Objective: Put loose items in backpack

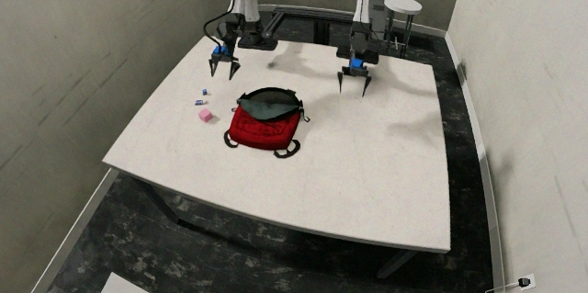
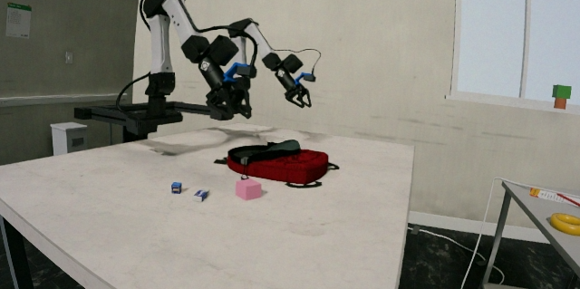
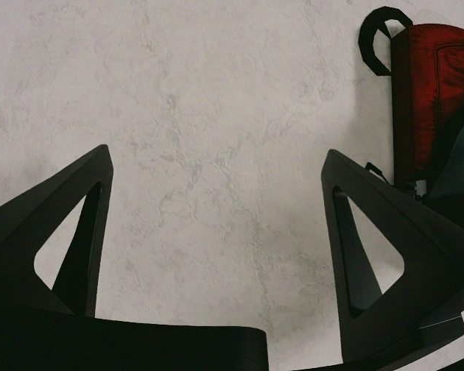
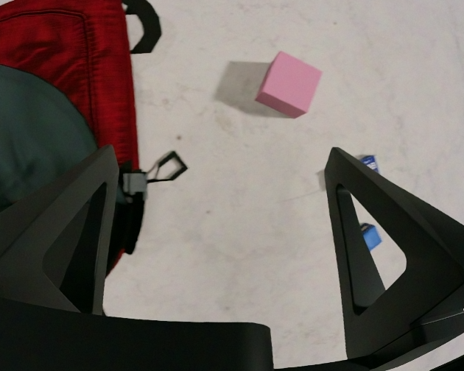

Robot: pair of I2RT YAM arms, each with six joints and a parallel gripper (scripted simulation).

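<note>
The red backpack lies on the table. Its grey-green flap lies folded toward the red front, and the dark opening shows behind it. Beside the backpack stand a pink cube, a small blue-and-white block and a small blue cube. My right gripper is open and empty above the table, near the small items. My left gripper is open and empty on the backpack's other side.
Black straps stick out from the backpack, and a zip pull hangs at each side. The white table carries everything. A white stool stands behind the arms, off the table.
</note>
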